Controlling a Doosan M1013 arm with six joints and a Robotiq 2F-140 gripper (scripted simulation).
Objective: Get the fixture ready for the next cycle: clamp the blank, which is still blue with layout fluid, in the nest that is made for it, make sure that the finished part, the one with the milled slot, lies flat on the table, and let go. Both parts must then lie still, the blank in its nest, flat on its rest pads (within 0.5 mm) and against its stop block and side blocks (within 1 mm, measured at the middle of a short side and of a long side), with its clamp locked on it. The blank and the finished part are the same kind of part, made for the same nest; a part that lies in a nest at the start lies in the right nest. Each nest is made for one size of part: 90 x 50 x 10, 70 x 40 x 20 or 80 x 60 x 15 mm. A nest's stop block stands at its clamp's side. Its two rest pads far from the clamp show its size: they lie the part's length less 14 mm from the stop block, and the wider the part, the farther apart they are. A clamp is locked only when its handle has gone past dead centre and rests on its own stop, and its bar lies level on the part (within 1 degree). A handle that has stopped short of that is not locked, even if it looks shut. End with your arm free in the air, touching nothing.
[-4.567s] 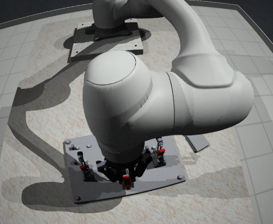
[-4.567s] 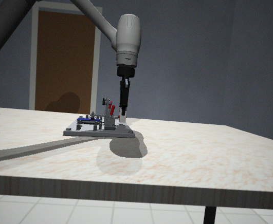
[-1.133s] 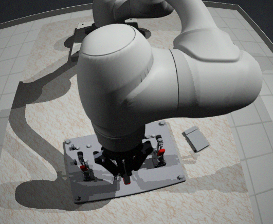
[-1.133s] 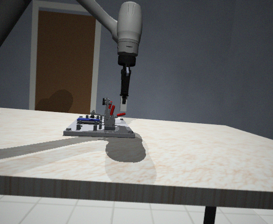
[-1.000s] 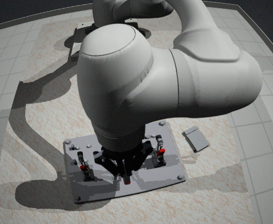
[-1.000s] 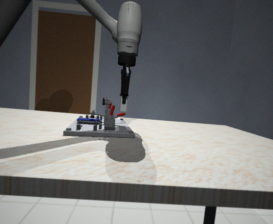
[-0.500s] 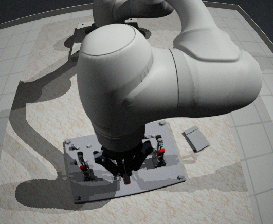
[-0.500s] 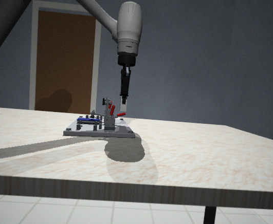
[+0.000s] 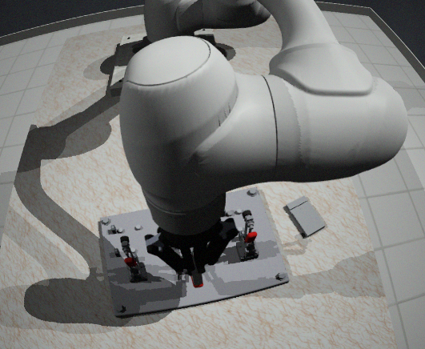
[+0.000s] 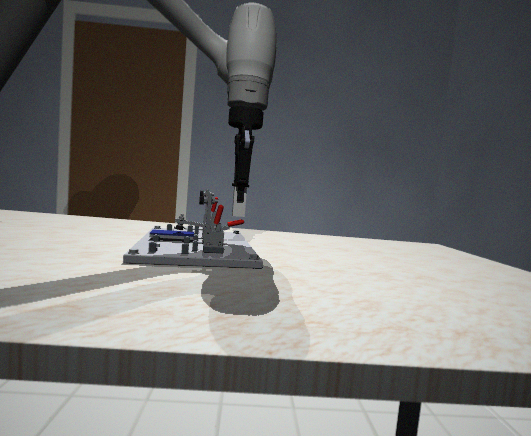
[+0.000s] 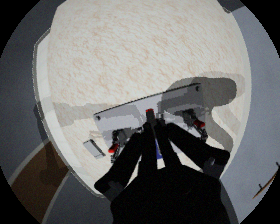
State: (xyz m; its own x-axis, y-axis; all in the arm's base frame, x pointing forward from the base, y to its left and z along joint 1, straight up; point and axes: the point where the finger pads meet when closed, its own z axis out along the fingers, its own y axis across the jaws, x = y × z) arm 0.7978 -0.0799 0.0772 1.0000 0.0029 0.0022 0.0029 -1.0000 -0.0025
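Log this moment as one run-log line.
gripper: shut, empty, above middle handle | blank: in nest on fixture | finished part: flat on table

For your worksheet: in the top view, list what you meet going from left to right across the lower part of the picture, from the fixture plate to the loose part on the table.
Grey fixture plate's left edge → left toggle clamp with red handle → shut black gripper above the middle clamp's red handle → right toggle clamp with red handle → grey finished part with a slot, flat on the marbled table.
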